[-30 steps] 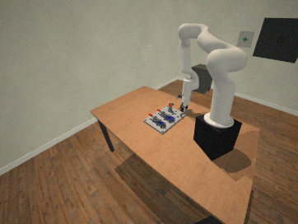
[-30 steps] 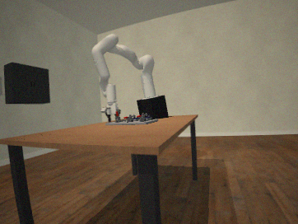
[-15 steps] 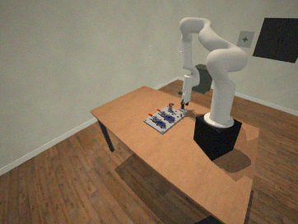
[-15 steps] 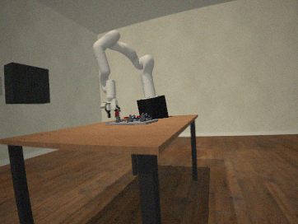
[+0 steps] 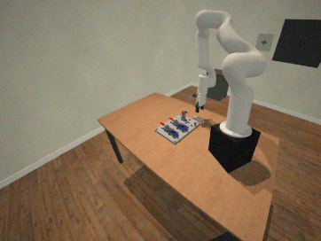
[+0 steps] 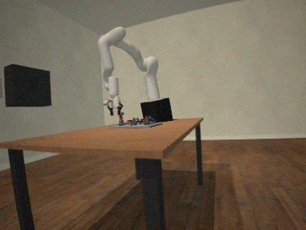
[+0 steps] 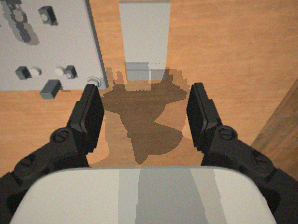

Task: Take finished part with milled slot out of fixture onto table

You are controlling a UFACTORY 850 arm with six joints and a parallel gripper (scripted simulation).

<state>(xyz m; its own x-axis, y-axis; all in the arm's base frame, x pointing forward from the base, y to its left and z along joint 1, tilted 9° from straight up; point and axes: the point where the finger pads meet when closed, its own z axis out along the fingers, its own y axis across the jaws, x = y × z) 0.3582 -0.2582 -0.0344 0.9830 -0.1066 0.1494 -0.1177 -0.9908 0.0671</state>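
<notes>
The finished grey part (image 7: 145, 35) (image 5: 199, 119), with a slot at its near end, lies flat on the table (image 5: 142, 112) just beside the grey fixture plate (image 7: 67, 42) (image 5: 176, 140) (image 6: 114, 126). My gripper (image 7: 144, 97) (image 5: 199, 106) (image 6: 115, 111) is open and empty, raised above the table a little short of the part, touching nothing. Two blue blanks (image 5: 182, 126) (image 5: 169, 129) sit in their nests on the plate with red-handled clamps (image 5: 172, 118) beside them; whether the clamps are locked is too small to tell. The nest at the plate's near end looks empty.
The arm's black base block (image 5: 233, 148) (image 6: 157, 110) stands on the table right of the fixture. The table's edge (image 7: 280, 115) shows at the right of the wrist view. A dark panel (image 5: 298, 42) hangs on the far wall.
</notes>
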